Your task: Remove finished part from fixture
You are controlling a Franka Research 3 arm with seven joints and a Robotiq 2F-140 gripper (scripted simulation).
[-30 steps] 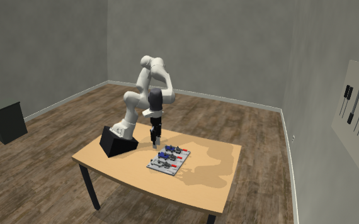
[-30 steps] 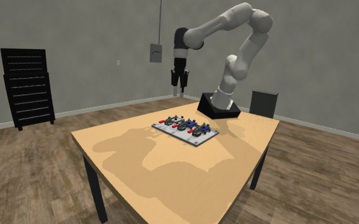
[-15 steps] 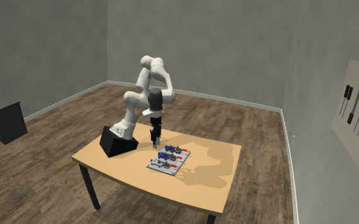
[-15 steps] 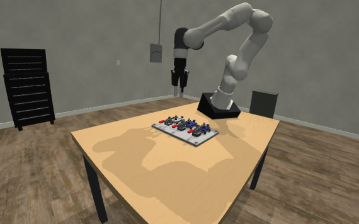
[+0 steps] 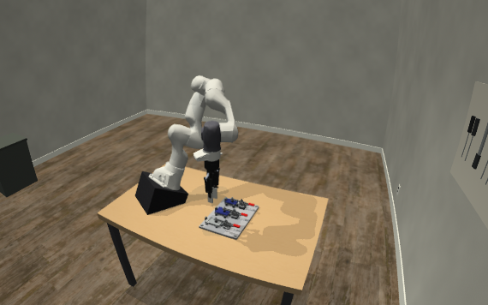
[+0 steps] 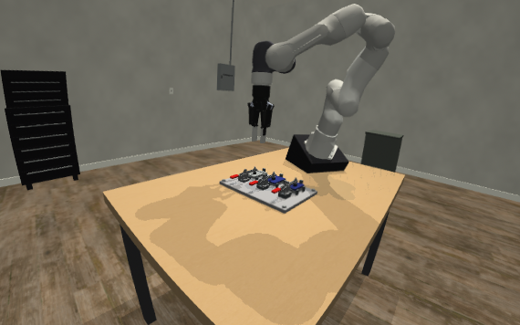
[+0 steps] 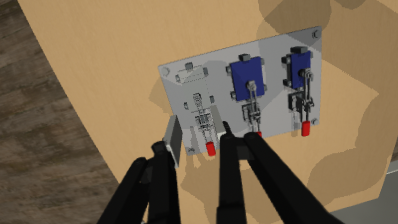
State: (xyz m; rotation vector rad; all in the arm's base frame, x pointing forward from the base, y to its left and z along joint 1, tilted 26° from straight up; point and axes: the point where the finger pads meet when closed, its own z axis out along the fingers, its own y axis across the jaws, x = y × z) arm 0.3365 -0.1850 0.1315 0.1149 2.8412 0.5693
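The grey fixture plate (image 7: 240, 95) lies on the table with three stations in a row. The finished grey part (image 7: 192, 75) sits in the left station in the wrist view, pale against the plate. Two blue blanks (image 7: 246, 75) (image 7: 299, 62) sit in the middle and right stations under toggle clamps with red handles (image 7: 308, 127). My gripper (image 7: 195, 120) hangs high above the table, short of the plate's near edge. Its fingers are narrowed with a gap, and nothing is between them. It also shows in the top view (image 5: 211, 198) and the exterior view (image 6: 260, 123).
The robot's black base (image 5: 160, 197) stands on the table behind the fixture (image 5: 229, 218). The table edge runs close to the plate's left side in the wrist view. A black cabinet (image 6: 40, 125) and a dark bin (image 6: 382, 150) stand on the floor, away from the table.
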